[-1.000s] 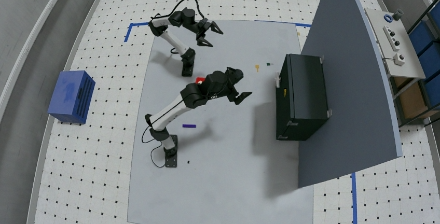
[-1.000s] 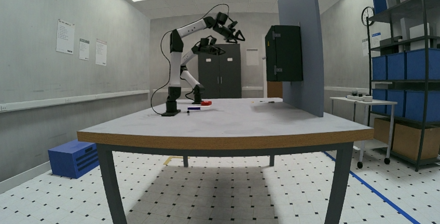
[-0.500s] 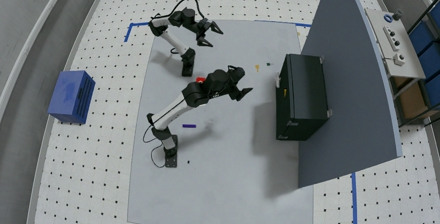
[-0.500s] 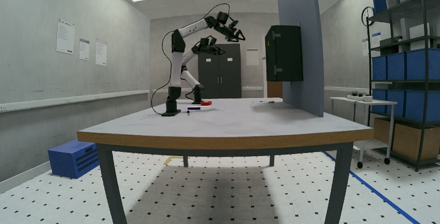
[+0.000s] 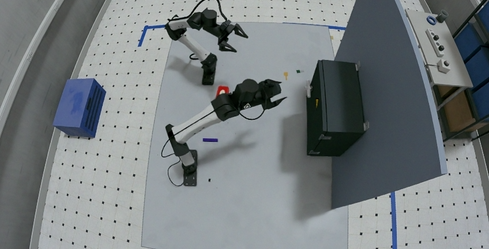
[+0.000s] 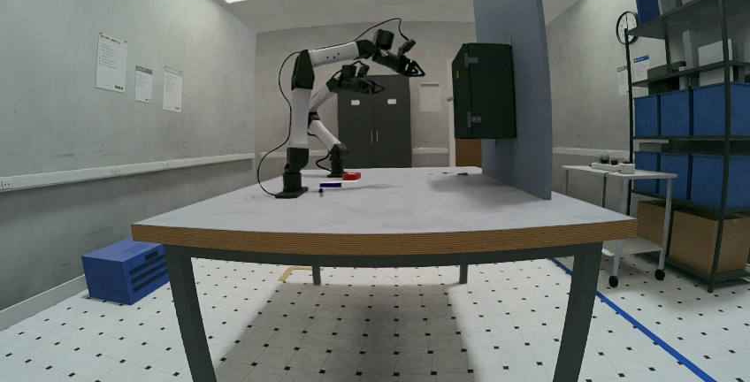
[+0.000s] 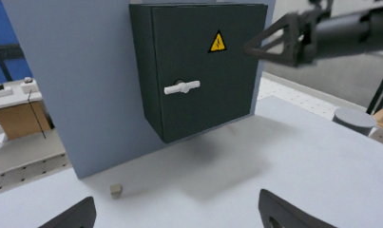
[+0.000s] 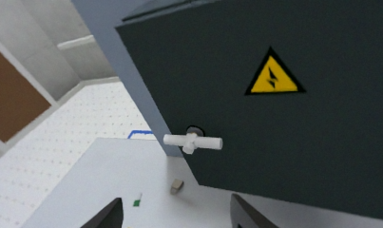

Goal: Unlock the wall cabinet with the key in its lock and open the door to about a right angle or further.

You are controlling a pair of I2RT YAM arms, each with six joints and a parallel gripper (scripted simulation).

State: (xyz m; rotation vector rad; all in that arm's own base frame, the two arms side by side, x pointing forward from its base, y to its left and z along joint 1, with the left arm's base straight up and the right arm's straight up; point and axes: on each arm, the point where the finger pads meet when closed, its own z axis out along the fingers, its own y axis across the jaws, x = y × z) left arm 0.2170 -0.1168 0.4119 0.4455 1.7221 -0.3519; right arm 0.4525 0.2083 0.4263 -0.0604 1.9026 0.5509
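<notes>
The dark green wall cabinet [image 5: 345, 99] [image 6: 492, 94] [image 7: 217, 104] [image 8: 293, 142] has its door shut flush. A white T-shaped key [image 5: 308, 90] [image 6: 449, 98] [image 7: 190, 85] [image 8: 208, 142] sits in the lock, its bar roughly level, near the door edge away from the hinges [image 5: 325, 137] [image 6: 474, 119]. My right gripper [image 5: 283, 90] [image 6: 422, 72] [image 7: 248, 54] [image 8: 178, 203] is partly open and empty, in front of the door, short of the key and not touching it. My left gripper [image 5: 241, 44] [image 6: 383, 88] [image 7: 178, 201] is open and empty, farther back from the cabinet.
The cabinet hangs on an upright grey-blue panel [image 5: 384, 109] [image 6: 518, 131]. On the table [image 5: 247, 205] [image 6: 400, 215] lie a yellow key shape [image 5: 285, 74], a green piece [image 5: 298, 71], a red object [image 5: 222, 90] and a purple bar [image 5: 210, 139]. A small grey-brown block [image 7: 116, 189] [image 8: 177, 185] lies near the panel.
</notes>
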